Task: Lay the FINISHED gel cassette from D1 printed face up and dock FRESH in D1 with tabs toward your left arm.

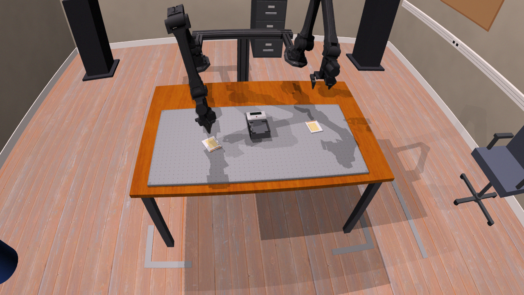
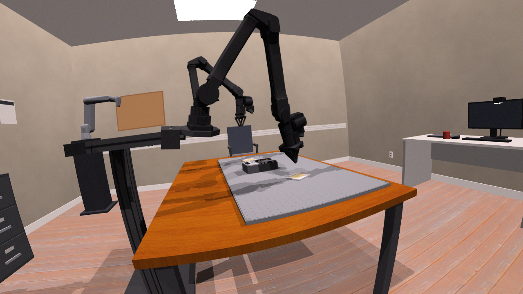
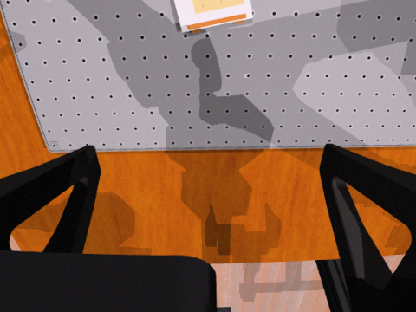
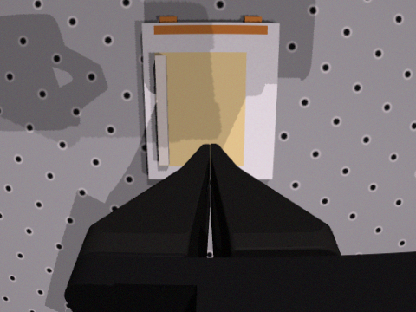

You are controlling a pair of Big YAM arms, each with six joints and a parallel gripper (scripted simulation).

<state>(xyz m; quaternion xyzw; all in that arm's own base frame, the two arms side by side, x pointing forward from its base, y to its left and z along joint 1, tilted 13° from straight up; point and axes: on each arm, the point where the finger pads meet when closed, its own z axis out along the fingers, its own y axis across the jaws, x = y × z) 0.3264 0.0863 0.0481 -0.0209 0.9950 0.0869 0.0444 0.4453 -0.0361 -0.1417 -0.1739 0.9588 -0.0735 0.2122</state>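
FRESH is on the deck, approx 8 o'clock of D1 in the top view. White frame, yellow gel, part in shadow; right wrist cam has the copper tabs at 12 o'clock, orange strip just inside, white comb along the gel's 9 o'clock side. Right fingers closed on nothing, above the deck near FRESH, hiding a bit of its 6 o'clock edge in the wrist cam. FINISHED lies flat, gel side up, approx 3 o'clock of D1, orange strip twd 12. D1's upright btwn the two, white display panel at its 12 o'clock end, dark bay floor showing. Left fingers wide open, over the orange surface at its 1 o'clock corner, top view.
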